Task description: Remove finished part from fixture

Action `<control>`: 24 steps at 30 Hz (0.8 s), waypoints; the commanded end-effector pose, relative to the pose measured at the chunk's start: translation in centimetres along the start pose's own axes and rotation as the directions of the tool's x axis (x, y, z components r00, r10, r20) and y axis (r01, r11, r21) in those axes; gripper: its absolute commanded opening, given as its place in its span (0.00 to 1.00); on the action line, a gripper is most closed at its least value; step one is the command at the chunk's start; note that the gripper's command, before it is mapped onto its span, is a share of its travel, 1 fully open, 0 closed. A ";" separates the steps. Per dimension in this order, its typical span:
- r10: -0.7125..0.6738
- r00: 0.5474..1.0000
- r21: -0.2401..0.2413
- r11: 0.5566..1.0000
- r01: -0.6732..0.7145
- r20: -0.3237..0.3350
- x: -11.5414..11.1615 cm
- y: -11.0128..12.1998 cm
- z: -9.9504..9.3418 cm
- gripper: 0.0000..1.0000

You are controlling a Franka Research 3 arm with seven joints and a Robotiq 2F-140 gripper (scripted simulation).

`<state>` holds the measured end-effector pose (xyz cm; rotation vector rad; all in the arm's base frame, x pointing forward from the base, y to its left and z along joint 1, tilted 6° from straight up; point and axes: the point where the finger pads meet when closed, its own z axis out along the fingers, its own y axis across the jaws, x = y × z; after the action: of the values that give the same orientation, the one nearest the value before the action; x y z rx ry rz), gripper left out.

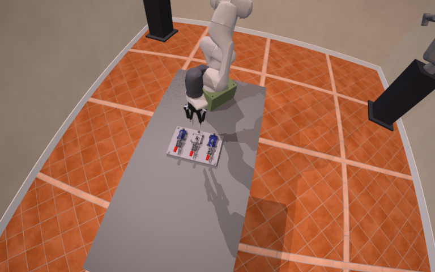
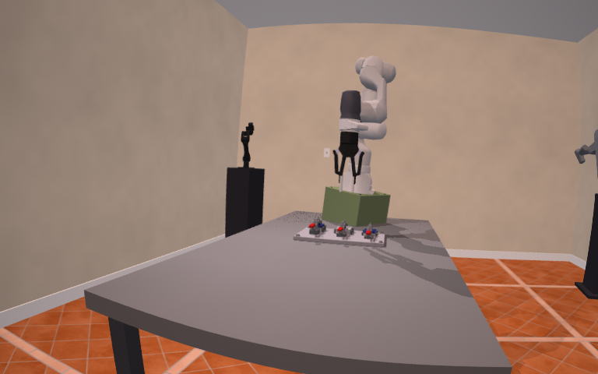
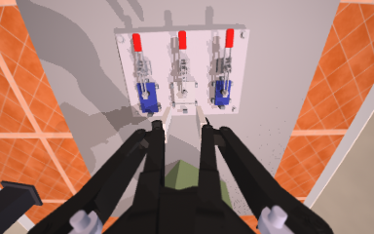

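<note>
The fixture plate [image 1: 173,141] [image 2: 328,239] [image 3: 201,43] holds three stations in a row, each with a red-handled toggle clamp. The pale finished part [image 1: 200,137] [image 3: 191,98] sits in the middle station, with the clamp's tip over it; its slot is too small to make out. One blue blank [image 1: 213,136] [image 3: 150,103] is at one side and another blue blank [image 1: 182,131] [image 3: 219,100] at the other, each under its clamp tip. My gripper [image 1: 196,125] [image 2: 346,191] [image 3: 183,113] is partly open, pointing down, with nothing between its fingers. It hangs above the fixture's base-side edge.
The grey table [image 1: 153,205] [image 2: 273,291] [image 3: 278,63] extends around the fixture. The green robot base block [image 1: 222,96] [image 2: 357,209] [image 3: 185,176] stands behind the gripper. The red clamp handles [image 1: 191,153] [image 3: 182,40] point away from the base. Black pedestals stand off the table.
</note>
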<state>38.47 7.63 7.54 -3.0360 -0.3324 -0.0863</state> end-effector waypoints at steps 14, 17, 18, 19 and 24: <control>-0.006 1.000 0.000 1.000 0.006 0.006 -0.3 0.0 0.2 0.28; -0.006 1.000 0.000 1.000 0.006 0.006 -0.3 0.0 0.2 0.28; -0.006 1.000 0.000 1.000 0.006 0.006 -0.3 0.0 0.3 0.28; -0.006 1.000 0.001 1.000 0.006 0.006 -0.3 0.0 0.4 0.28; -0.006 1.000 0.001 1.000 0.006 0.006 -0.3 0.0 1.9 0.28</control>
<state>38.17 7.80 6.49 -3.0322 -0.3352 -0.0695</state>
